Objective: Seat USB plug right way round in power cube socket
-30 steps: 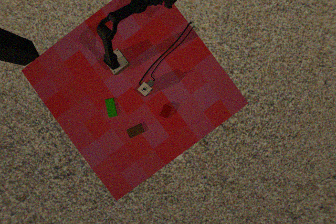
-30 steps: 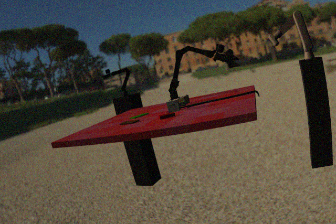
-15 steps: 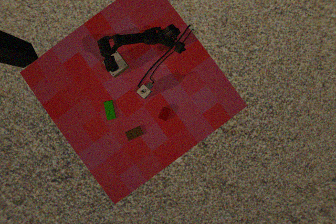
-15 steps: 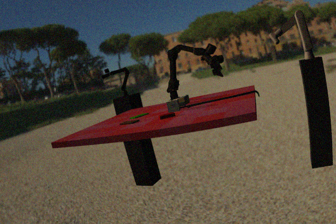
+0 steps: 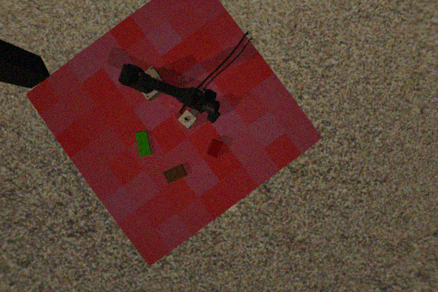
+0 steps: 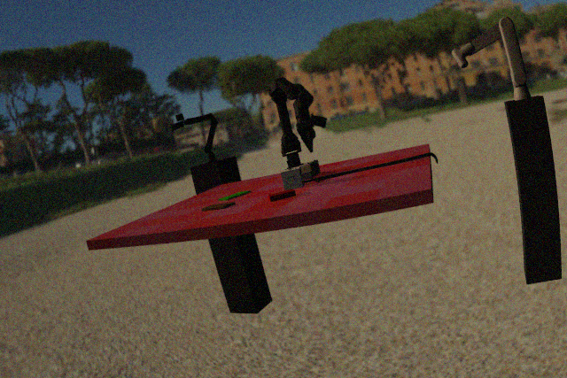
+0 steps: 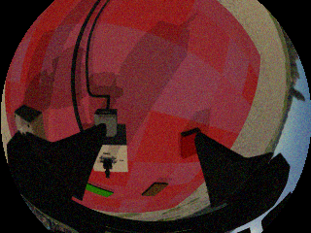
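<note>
The power cube (image 5: 187, 123) (image 6: 291, 179) (image 7: 119, 165) stands on the table with its pale top up and dark detail at the top's middle. A grey plug-like block (image 7: 106, 121) with a thin cable shows at the cube's cable side in the wrist view. It is mostly under the arm in the top view. Whether it or the dark detail is the jammed plug, and how deep or which way round that sits, I cannot tell. My gripper (image 6: 311, 149) (image 7: 151, 132) is open and empty, pointing down above the table near the cube. Its left finger partly overlaps the grey block in the wrist view.
Two black cables run from near the cube to the table's edge. A red block (image 5: 214, 148) (image 6: 282, 195) (image 7: 188, 144), a green block (image 5: 142, 143) (image 6: 235, 196) (image 7: 99, 190) and a brown block (image 5: 174, 173) (image 6: 219, 206) (image 7: 155, 188) lie on the red table (image 5: 170, 243) (image 6: 174, 236).
</note>
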